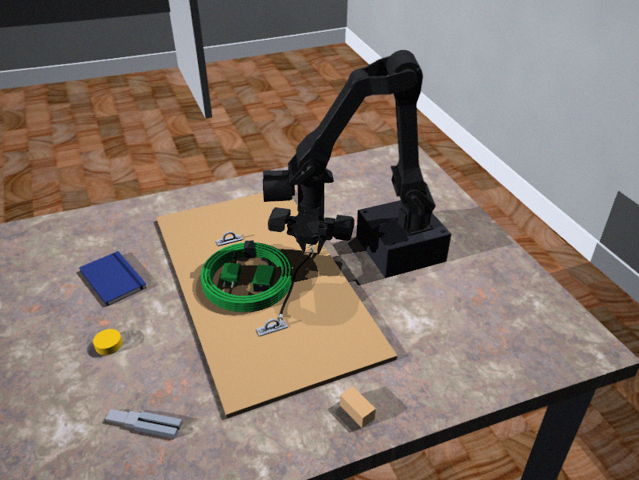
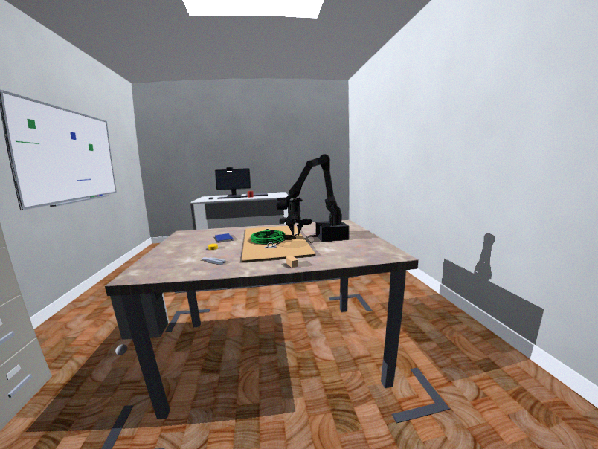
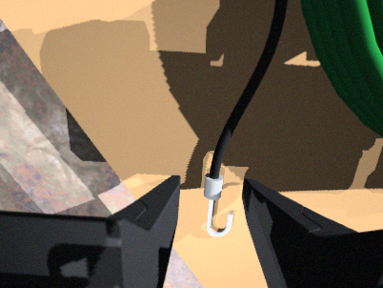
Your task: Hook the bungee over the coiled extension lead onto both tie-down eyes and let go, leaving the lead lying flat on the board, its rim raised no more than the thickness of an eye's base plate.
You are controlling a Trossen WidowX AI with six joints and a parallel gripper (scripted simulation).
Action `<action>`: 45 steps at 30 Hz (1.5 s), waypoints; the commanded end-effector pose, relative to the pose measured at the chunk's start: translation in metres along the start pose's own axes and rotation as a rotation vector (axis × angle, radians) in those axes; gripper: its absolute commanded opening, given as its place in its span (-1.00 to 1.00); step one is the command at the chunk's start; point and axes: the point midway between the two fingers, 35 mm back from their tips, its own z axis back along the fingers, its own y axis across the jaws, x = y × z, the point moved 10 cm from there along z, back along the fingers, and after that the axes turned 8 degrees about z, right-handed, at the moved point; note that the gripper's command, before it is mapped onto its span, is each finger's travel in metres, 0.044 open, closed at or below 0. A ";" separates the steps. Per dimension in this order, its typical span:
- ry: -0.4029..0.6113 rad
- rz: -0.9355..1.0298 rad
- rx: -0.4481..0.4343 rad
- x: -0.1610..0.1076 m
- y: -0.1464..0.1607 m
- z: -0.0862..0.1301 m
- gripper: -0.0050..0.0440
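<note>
The green coiled lead (image 1: 245,276) lies on the tan board (image 1: 268,310), between the far tie-down eye (image 1: 228,238) and the near eye (image 1: 271,327). The black bungee cord (image 1: 288,286) runs along the coil's right side, and its near end reaches the near eye. Its free end carries a white hook (image 3: 219,219) that lies on the board to the right of the coil. My gripper (image 1: 312,249) points down over that hook. In the wrist view the fingers stand apart on either side of the hook without touching it. The gripper is open.
The arm's base (image 1: 405,240) stands to the right of the board. A blue notebook (image 1: 112,277), a yellow disc (image 1: 107,341) and a grey tool (image 1: 143,422) lie to the left of the board. A wooden block (image 1: 357,406) sits near the table's front edge.
</note>
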 end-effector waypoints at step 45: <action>-0.003 0.002 -0.013 0.000 -0.003 0.001 -0.80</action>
